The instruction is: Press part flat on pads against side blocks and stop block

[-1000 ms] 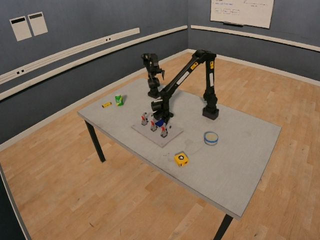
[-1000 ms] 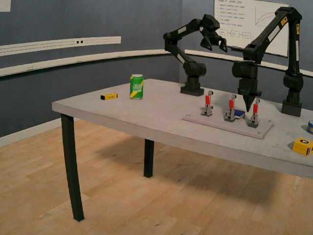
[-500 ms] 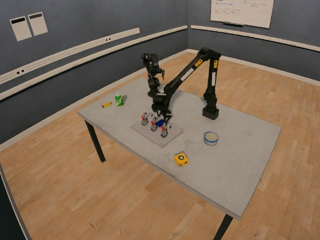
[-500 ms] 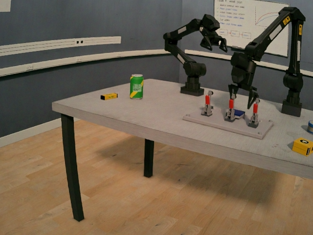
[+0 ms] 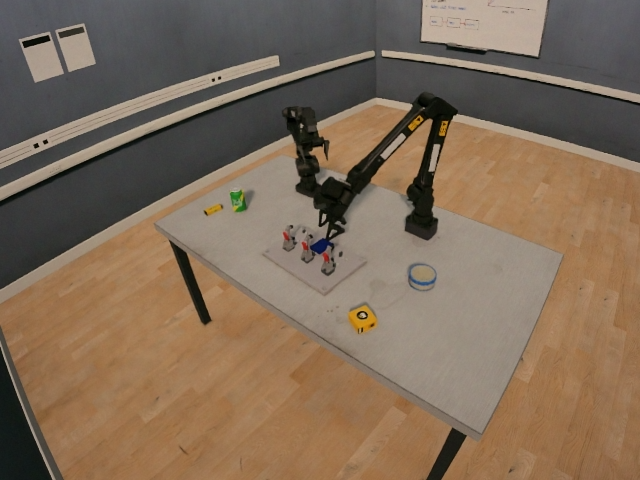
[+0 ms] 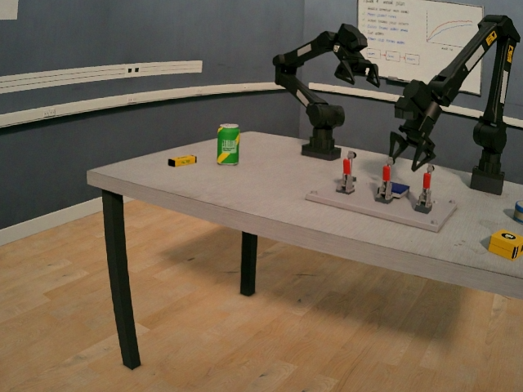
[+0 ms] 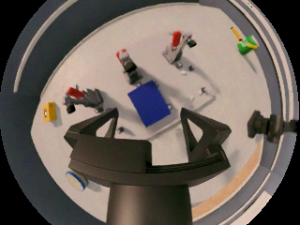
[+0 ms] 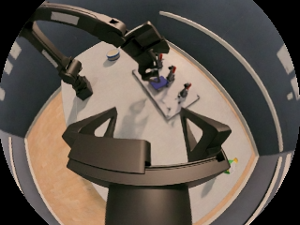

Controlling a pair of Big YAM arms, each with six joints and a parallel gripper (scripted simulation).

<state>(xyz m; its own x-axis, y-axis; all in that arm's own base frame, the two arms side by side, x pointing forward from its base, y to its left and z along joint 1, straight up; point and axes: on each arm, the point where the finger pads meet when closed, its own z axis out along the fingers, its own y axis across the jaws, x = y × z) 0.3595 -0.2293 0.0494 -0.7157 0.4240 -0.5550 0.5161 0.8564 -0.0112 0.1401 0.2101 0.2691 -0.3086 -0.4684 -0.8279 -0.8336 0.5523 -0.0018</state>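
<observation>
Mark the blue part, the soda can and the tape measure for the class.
Blue part [image 7: 149,104]: left wrist view, top face.
Soda can [image 6: 228,145]: exterior view, side.
Tape measure [image 5: 362,319]: top view, yellow case.

Your table [image 5: 465,310] [image 6: 270,168] [image 7: 61,145] [image 8: 136,127]: grey top; fixture board [image 5: 294,268] [image 6: 329,199] [image 7: 204,101] [image 8: 165,109], drink can [image 5: 238,200] [image 6: 228,144] [image 7: 247,45] [image 8: 231,166], yellow-black bar [image 5: 212,209] [image 6: 182,160] [image 7: 236,34], tape measure [image 5: 362,319] [image 6: 505,244] [image 7: 49,112], blue-rimmed round tub [image 5: 422,276] [image 6: 519,211] [image 7: 76,181] [image 8: 112,54].

Apparently plain blue part [image 5: 322,245] [image 6: 400,189] [image 7: 149,104] [image 8: 158,83]; red clamp handles [image 6: 386,172] [image 7: 176,38].
</observation>
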